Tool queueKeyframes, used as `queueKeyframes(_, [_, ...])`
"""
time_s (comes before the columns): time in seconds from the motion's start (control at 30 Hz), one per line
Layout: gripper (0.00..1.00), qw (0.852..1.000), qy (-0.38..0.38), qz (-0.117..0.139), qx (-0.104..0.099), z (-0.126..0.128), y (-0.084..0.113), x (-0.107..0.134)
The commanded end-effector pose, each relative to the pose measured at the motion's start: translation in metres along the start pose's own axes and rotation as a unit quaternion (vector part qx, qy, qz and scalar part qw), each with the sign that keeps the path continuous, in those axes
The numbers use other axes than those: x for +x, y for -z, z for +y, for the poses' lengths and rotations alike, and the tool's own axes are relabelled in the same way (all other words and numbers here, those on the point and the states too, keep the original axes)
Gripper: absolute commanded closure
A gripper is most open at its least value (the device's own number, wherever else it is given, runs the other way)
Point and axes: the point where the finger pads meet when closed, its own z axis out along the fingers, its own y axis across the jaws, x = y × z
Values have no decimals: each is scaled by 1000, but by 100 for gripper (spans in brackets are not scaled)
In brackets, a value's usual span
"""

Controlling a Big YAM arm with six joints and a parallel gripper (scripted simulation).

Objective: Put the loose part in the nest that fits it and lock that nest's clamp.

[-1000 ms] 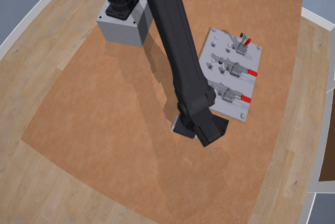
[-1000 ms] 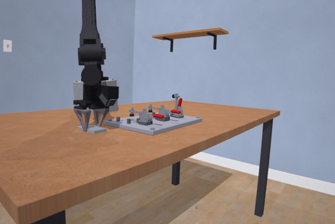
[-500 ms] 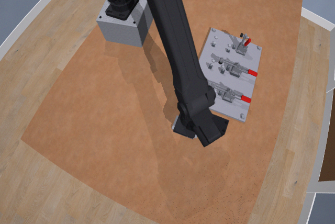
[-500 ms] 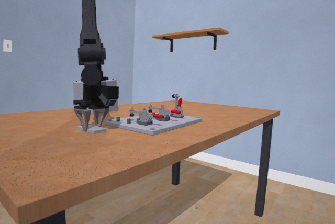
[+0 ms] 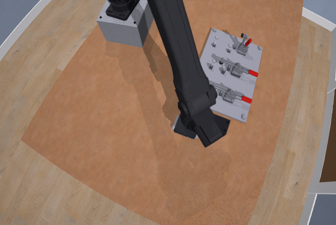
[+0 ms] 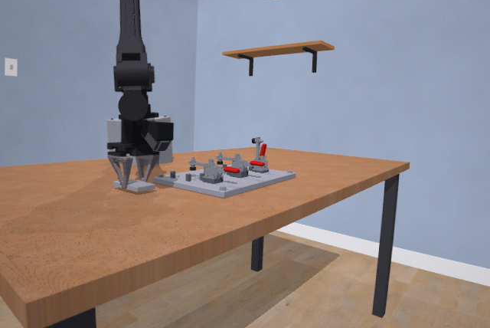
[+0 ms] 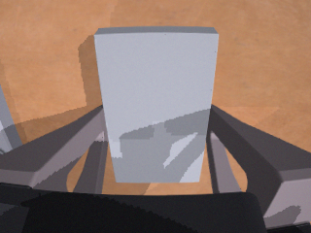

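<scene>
Gripper: the gripper [image 7: 158,149] is clamped on the grey plate [image 7: 157,91], one finger [image 7: 78,136] on each long side, at the lower middle of the wrist view.
Plate: flat and rectangular, lying on the table [image 6: 276,205]; in the exterior view it sits left of centre under the fingers [image 6: 125,169], with no gap visible beneath it.
Long axis: runs from the bottom of the wrist view toward the top, away from the camera, so the grip spans the short width.
Fixture: the grey base plate [image 5: 253,87] lies just to the right of the gripper [image 5: 187,130] in the top view, close but apart.
Clamps: the two nearer red handles [image 5: 246,99] [image 5: 253,73] lie flat; the farthest [image 5: 247,42] stands raised, so that nest looks open.
Coming move: probably lift, then carry right and up in the top view to the far nest.
</scene>
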Motion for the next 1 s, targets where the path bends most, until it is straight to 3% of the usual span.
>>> queueKeyframes(0.0, [100, 1000, -3, -13, 9, -8, 21, -10])
queueKeyframes(0.27, [100, 1000, 2, -12, 8, -2, 39, -11])
queueKeyframes(0.73, [100, 1000, -2, -25, 18, -12, 104, -22])
queueKeyframes(0.83, [100, 1000, -1, -15, 11, -11, 96, -18])
queueKeyframes(0.97, [100, 1000, -1, -24, 17, -11, 120, -21])
